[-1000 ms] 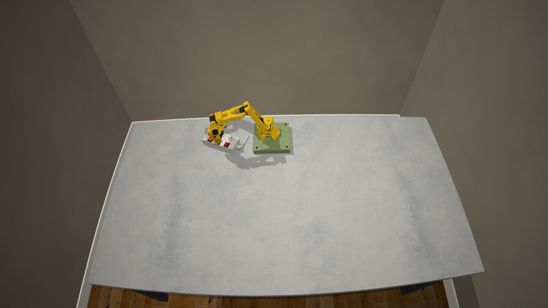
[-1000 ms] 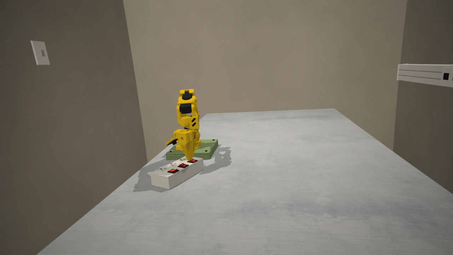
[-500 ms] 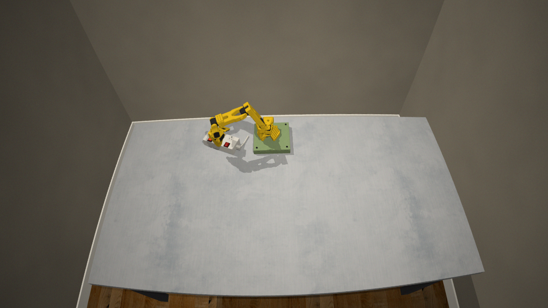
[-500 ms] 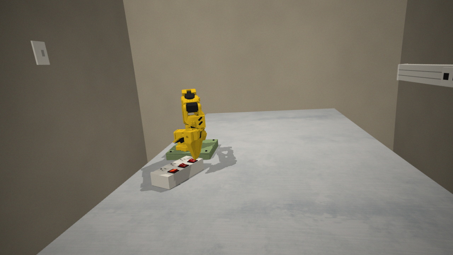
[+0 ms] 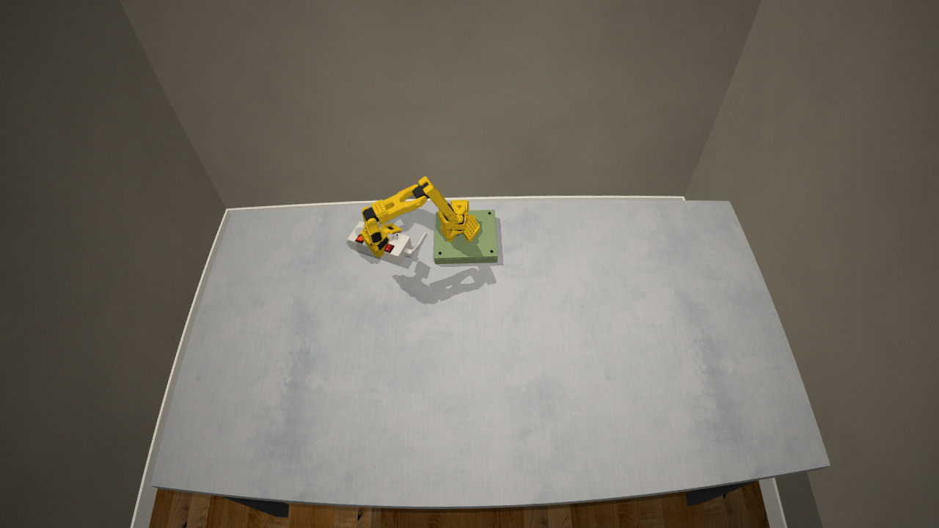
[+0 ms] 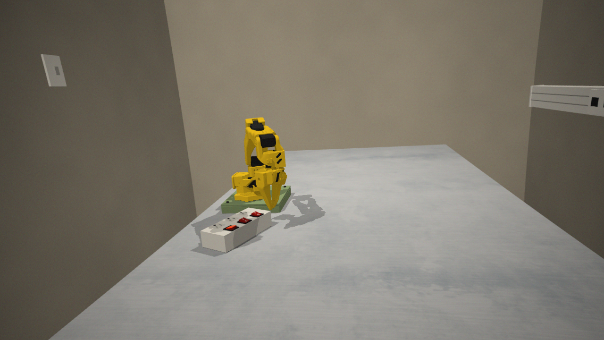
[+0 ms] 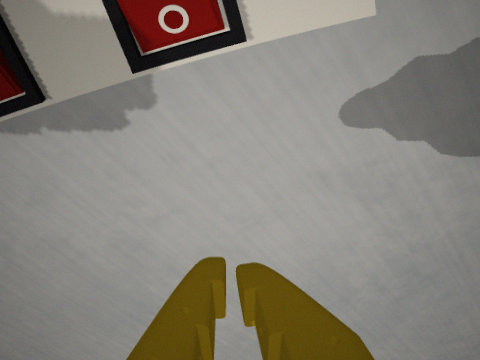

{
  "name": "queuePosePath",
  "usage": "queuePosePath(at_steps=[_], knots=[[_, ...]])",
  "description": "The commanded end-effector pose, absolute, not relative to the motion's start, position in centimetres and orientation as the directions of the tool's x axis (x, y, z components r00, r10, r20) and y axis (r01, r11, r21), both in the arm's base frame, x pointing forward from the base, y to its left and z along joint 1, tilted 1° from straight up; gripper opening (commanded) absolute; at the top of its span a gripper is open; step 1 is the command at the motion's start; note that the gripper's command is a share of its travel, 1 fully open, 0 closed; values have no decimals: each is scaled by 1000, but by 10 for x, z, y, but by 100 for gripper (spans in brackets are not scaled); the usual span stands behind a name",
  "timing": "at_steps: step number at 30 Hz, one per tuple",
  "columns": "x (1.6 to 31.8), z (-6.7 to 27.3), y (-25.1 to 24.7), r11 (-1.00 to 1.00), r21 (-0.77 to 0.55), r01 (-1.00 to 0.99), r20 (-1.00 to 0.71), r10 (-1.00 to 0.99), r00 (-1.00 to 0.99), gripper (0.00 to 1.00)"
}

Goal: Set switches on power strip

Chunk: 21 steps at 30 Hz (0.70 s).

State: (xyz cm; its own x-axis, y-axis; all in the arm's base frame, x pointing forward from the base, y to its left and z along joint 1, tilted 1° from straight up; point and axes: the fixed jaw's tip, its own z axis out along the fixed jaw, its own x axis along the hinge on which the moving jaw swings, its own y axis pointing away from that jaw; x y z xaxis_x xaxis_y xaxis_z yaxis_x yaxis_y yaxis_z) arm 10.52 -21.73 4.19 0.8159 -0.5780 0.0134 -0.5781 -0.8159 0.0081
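Observation:
The white power strip (image 5: pixel 401 243) (image 6: pixel 213 241) (image 7: pixel 300 15) lies right way up, its cable (image 5: pixel 419 244) leaving the end towards the green base. The switch farthest from the cable (image 5: pixel 359 238) (image 6: pixel 230 227) glows orange-red, so it looks on. The middle switch (image 6: pixel 243 220) (image 7: pixel 7 82) is dark red and looks off; the arm hides it in the top view. The switch nearest the cable (image 5: pixel 389 248) (image 6: pixel 255 214) (image 7: pixel 173 19) is also dark red, unlit. My gripper (image 5: pixel 378 254) (image 6: pixel 271 208) (image 7: pixel 231 267) is shut and empty, raised by the strip's switch-side edge; its exact height is unclear.
The arm stands on a green base plate (image 5: pixel 469 252) (image 6: pixel 236 208) just beyond the cable end of the strip. The back edge of the table (image 5: pixel 525 367) (image 6: pixel 380 236) runs close behind the strip, along the wall. A wall switch plate (image 6: pixel 53 70) is at the left.

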Motion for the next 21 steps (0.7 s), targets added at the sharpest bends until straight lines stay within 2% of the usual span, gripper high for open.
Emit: queuePosePath(at_steps=[1, 21], knots=[[112, 44, -208, -772, 4, -635, 10, -635, 772, 0], [147, 49, -171, -476, -2, -879, 8, -879, 476, 0]])
